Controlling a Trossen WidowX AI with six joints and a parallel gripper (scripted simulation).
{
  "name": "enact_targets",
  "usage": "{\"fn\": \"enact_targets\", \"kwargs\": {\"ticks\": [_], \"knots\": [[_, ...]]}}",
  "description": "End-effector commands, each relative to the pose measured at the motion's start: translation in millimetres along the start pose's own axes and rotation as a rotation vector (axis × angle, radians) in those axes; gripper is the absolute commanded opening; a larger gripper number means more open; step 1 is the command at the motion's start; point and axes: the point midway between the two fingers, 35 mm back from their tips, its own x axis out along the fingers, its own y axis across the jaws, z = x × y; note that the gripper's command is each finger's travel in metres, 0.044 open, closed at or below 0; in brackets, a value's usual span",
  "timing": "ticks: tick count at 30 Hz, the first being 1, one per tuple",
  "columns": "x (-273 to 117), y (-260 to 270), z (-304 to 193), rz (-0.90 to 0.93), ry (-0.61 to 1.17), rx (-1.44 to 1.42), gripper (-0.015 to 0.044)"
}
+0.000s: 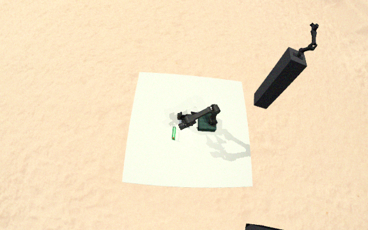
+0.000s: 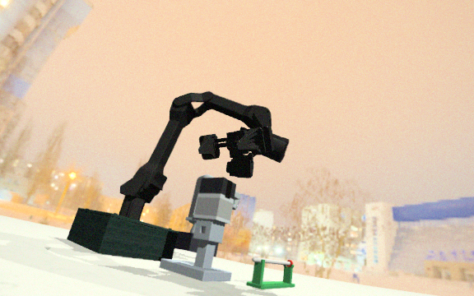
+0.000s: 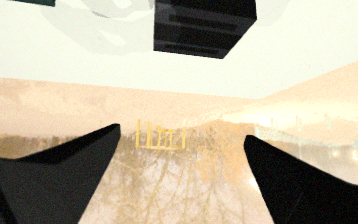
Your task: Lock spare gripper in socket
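Note:
My gripper [image 1: 181, 121] [image 2: 225, 159] [image 3: 183, 135] is open and empty, above the spare gripper and apart from it. The spare gripper [image 2: 211, 207] [image 3: 205, 25], grey with a black top, stands upright in the socket [image 2: 213, 236] of the grey mount [image 2: 205, 256]. A small square hole shows in the socket's side with no pin visible in it. The spigot is hidden inside. The lock pin [image 2: 271, 261] [image 1: 174, 131], a pale rod with a red end, lies across the two posts of the green stand [image 2: 270, 284]. My arm hides the mount in the top view.
The arm's dark green base [image 1: 206, 127] [image 2: 132, 238] stands behind the mount, on the white mat [image 1: 158, 166]. The green stand is beside the mount's foot. A tall black block [image 1: 276, 80] with another arm [image 1: 314, 36] on it stands off the mat.

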Motion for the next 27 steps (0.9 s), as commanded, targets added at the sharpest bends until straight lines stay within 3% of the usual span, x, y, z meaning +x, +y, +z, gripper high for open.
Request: {"fn": "enact_targets", "kwargs": {"ticks": [1, 11, 20, 27], "knots": [[0.5, 0.1, 0.8, 0.002, 0.001, 0.000, 0.0440], [-96.2, 35.0, 57.0, -0.283, -0.223, 0.001, 0.0180], [-110.4, 43.8, 66.0, -0.314, -0.273, -0.005, 0.0180], [-81.1, -34.0, 102.2, -0.022, -0.478, 0.043, 0.0180]]}}
